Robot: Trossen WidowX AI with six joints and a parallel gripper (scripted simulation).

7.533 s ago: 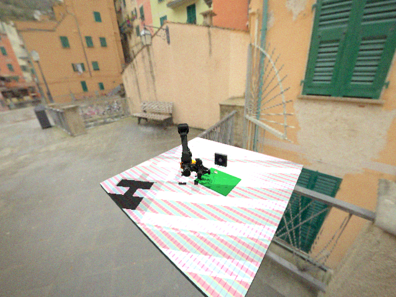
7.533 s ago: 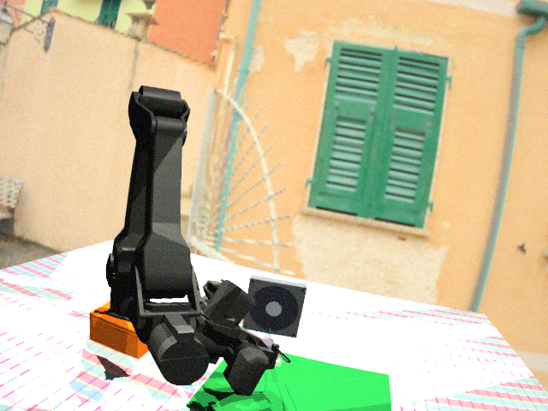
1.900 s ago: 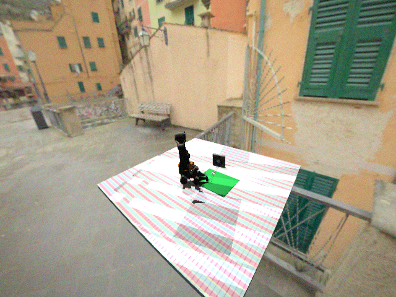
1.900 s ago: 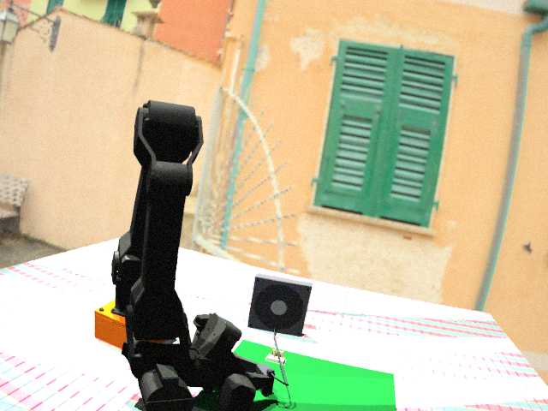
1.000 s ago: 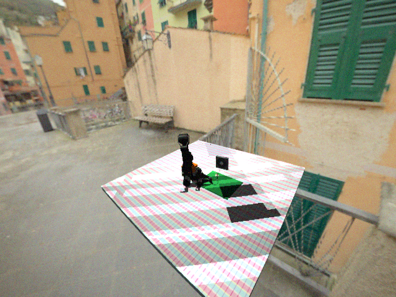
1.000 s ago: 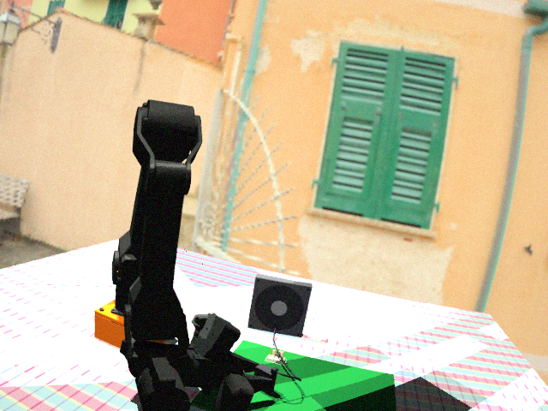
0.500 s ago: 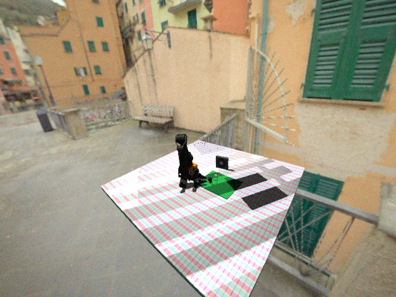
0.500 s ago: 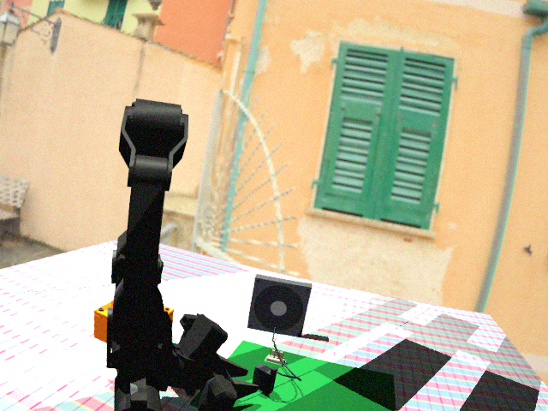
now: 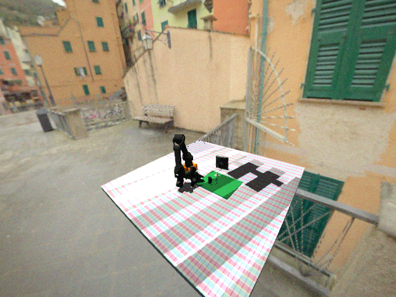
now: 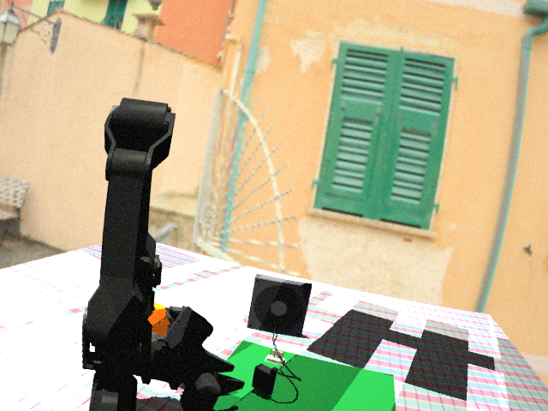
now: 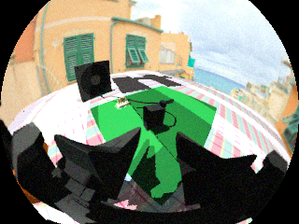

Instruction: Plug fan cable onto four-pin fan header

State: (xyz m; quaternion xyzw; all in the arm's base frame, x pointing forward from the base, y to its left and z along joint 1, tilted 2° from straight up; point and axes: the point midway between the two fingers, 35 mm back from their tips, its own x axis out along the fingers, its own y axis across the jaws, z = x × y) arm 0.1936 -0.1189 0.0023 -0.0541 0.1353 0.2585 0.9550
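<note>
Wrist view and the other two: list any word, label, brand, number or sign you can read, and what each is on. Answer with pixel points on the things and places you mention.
No text can be read in any view.
Fan [image 9: 221, 162] [image 10: 278, 307] [image 11: 93, 80]: no lettering visible.
Green board [image 9: 223, 188] [image 10: 372, 389] [image 11: 198, 112]: no lettering visible.
White header [image 10: 275, 356] [image 11: 122, 103]: too small to tell.
Black plug [image 9: 210, 179] [image 10: 264, 379] [image 11: 153, 116]: too dark and small to tell.
</note>
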